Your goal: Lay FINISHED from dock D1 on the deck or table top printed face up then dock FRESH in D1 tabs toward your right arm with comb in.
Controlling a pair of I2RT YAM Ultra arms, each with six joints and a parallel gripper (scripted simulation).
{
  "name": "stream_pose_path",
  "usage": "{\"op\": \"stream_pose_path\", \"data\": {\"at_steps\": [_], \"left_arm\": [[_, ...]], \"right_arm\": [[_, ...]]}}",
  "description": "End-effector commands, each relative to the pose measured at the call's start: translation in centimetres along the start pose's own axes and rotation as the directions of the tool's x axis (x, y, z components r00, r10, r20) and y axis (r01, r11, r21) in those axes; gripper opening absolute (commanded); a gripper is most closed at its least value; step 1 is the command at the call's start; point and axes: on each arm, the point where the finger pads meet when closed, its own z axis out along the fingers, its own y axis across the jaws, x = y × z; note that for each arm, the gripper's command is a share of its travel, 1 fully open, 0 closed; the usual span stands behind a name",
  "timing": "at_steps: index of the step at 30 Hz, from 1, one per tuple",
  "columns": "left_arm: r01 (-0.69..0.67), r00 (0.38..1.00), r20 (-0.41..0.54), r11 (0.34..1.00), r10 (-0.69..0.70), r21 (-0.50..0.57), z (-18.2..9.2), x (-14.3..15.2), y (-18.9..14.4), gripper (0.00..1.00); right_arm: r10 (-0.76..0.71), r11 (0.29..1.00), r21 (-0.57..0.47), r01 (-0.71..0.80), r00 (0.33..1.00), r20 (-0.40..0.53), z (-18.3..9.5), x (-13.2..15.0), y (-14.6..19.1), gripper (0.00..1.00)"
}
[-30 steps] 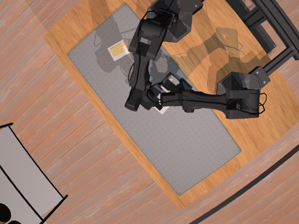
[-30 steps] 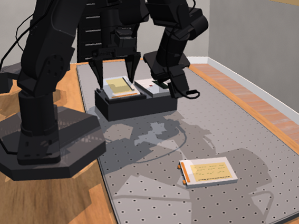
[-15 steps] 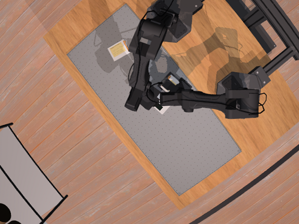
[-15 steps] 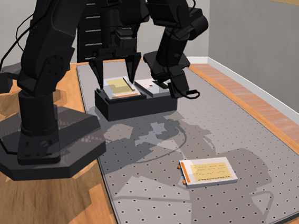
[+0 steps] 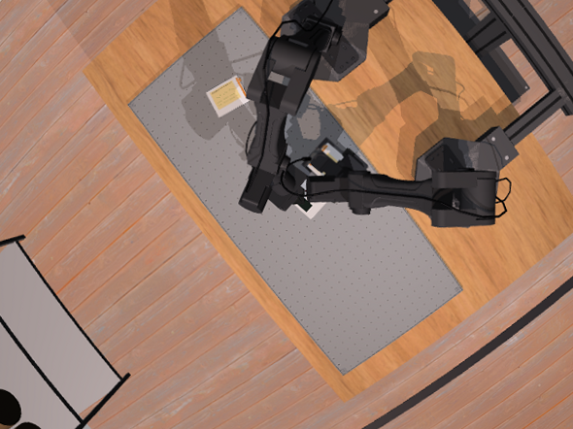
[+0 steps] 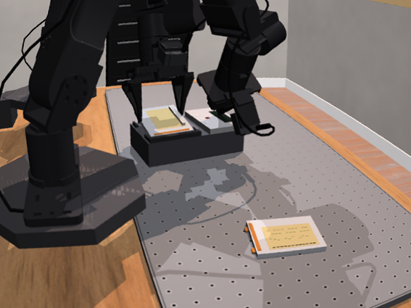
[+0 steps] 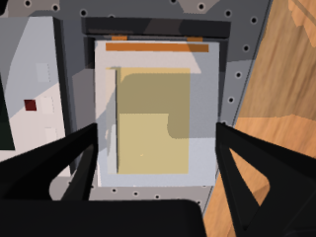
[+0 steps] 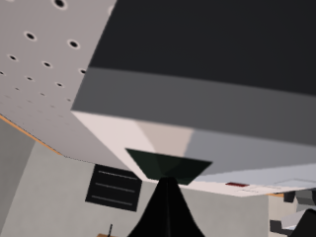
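While the left gripper (image 6: 160,115) (image 7: 157,130) is closed on the fresh cassette (image 5: 331,151) (image 6: 167,117) (image 7: 153,153), one finger at each long side, the cassette is at the bay of the black dock (image 6: 195,147) (image 7: 158,28) (image 8: 197,104), left of centre in the exterior view. Its face looks high against the dock's rim in that view; whether it touches the bay floor cannot be told. The copper tabs (image 7: 119,38) point towards the dock's end bar at the top of the left wrist view, but how deep they sit in the slots is unclear. Along the left side of the yellow gel (image 7: 153,118), the narrow comb (image 6: 176,115) (image 7: 117,120) is in place.

The right gripper (image 8: 168,186) is fully closed with nothing in it, its tip at the dark screen (image 6: 221,115) (image 7: 6,118) (image 8: 168,163) on the dock's white panel (image 6: 206,118) (image 7: 37,138) (image 8: 111,140). Contact there cannot be confirmed.

The finished cassette (image 5: 225,96) (image 6: 291,236) lies flat on the perforated grey deck (image 5: 360,267) (image 6: 215,292), printed face up, at the lower right of the exterior view and upper left of the top view. It is well apart from the dock, its orange strip (image 6: 254,236) facing the left of the exterior view.
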Motion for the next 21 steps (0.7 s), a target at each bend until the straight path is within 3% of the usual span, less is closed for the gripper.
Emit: {"op": "stream_pose_path", "data": {"at_steps": [1, 21], "left_arm": [[-0.013, 1.0, 0.024, 1.0, 0.013, -0.002, -0.11, -1.43, 0.3, 0.0], [-0.013, 1.0, 0.024, 1.0, 0.013, -0.002, -0.04, -1.68, 0.29, 0.0]], "right_arm": [[0.088, 0.988, 0.111, -0.112, 0.975, 0.202, 1.62, -5.33, -4.98, 0.0], [0.088, 0.988, 0.111, -0.112, 0.975, 0.202, 1.62, -5.33, -4.98, 0.0]]}}
